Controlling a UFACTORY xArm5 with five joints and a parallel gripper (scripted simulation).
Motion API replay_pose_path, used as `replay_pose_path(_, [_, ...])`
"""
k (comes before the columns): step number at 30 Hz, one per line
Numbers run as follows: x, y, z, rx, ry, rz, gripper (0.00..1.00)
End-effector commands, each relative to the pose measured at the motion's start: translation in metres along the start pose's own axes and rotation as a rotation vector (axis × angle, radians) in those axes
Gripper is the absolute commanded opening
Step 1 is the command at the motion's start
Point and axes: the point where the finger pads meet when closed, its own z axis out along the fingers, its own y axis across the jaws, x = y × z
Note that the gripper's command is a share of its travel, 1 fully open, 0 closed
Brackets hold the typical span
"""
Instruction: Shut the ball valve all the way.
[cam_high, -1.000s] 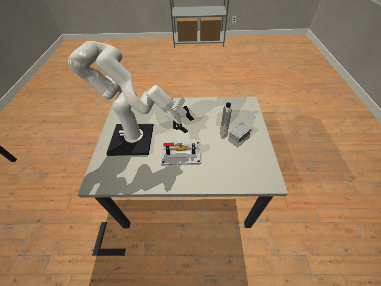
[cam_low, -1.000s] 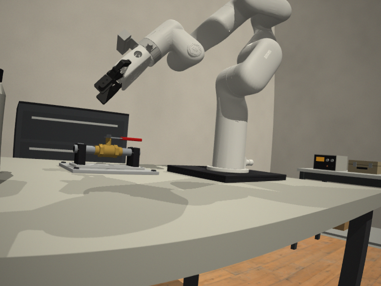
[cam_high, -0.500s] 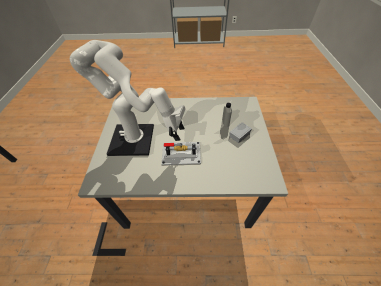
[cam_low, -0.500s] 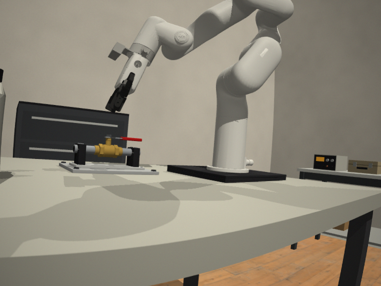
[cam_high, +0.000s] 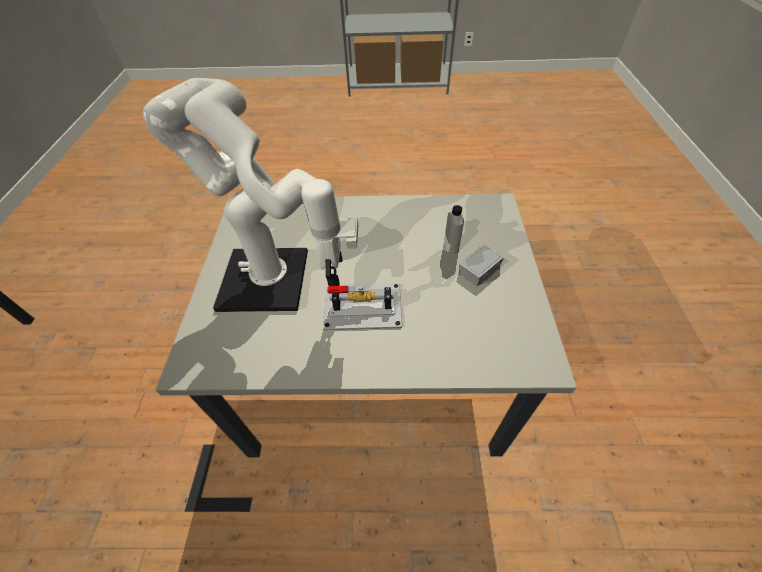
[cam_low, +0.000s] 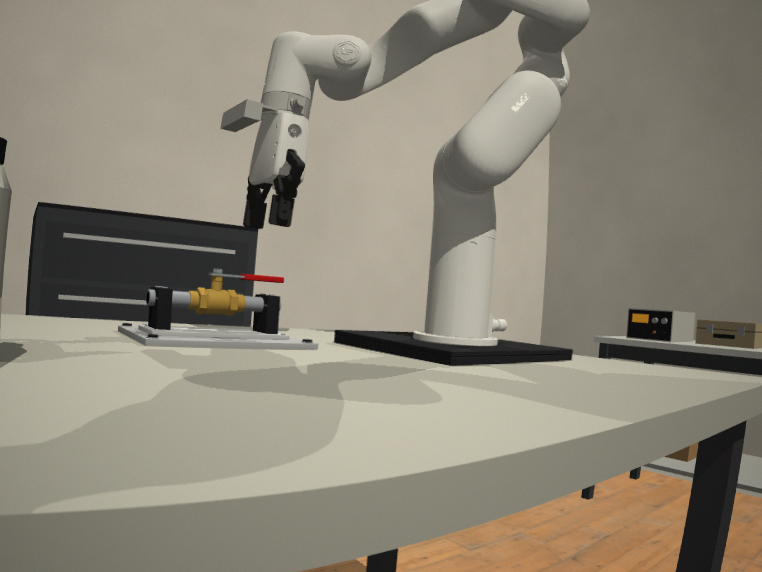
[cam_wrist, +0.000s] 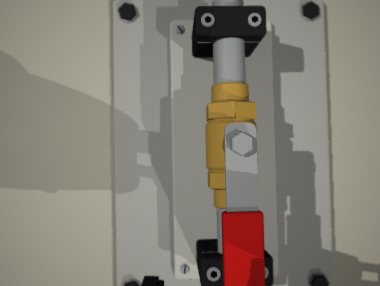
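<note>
From the top view, the brass ball valve (cam_high: 362, 296) sits on a grey mounting plate (cam_high: 364, 317) near the middle of the desk (cam_high: 430, 344), and the hand (cam_high: 330, 268) is beside the red handle (cam_high: 337, 288). A grey bottle (cam_high: 454, 229) and a small metal box (cam_high: 480, 264) stand further along.

In the exterior view the hand (cam_low: 268, 212) hangs above the handle (cam_low: 262, 278), fingers spread apart and empty.

The wrist view looks straight down on the valve (cam_wrist: 220, 150), whose handle (cam_wrist: 243, 245) lies along the pipe (cam_wrist: 229, 62).
</note>
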Motion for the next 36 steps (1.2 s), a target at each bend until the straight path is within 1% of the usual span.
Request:
replay_pose_path(1, [-0.0122,0.0014,-0.0049,0.026,-0.048,-0.035,1.00])
replay_pose_path(6, [-0.0132,0.0014,-0.0052,0.028,-0.051,-0.037,1.00])
replay_pose_path(7, [-0.0132,0.0014,-0.0052,0.028,-0.051,-0.037,0.00])
replay_pose_path(36, [-0.0132,0.0014,-0.0052,0.028,-0.051,-0.037,0.00])
